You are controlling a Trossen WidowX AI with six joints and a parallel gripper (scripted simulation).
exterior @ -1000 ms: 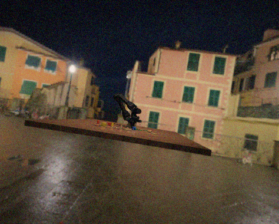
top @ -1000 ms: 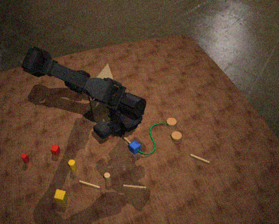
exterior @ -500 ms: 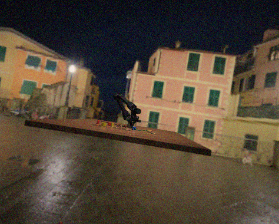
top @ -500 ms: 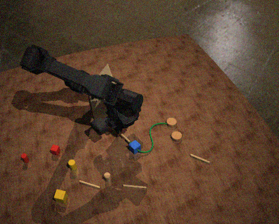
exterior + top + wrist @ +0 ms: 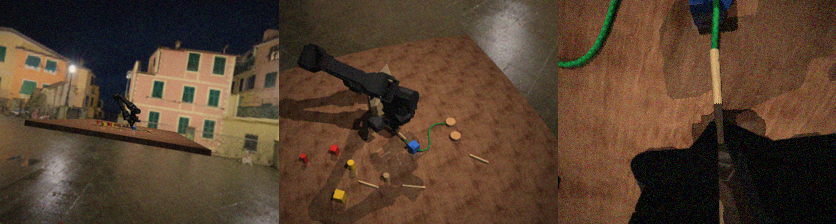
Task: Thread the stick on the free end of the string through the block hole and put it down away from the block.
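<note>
Fingers of the black parallel-jaw gripper (image 5: 720,131) were pinched tight on the thin wooden stick (image 5: 716,75), gripping its near end. The stick pointed toward the small blue wooden block (image 5: 413,146), which sat on the brown mottled table (image 5: 485,97). In the wrist view the green string (image 5: 716,22) ran on in line from the stick's far end and met the block at the top edge of the frame. From the top, the string came out of the block's other side, curved in a loop and reached the round wooden button (image 5: 450,121). A second round wooden disc (image 5: 455,135) lay just beside that button. Three loose sticks, two red pieces, a yellow cylinder (image 5: 351,164) and a yellow cube (image 5: 339,196) lay well apart from the block.
</note>
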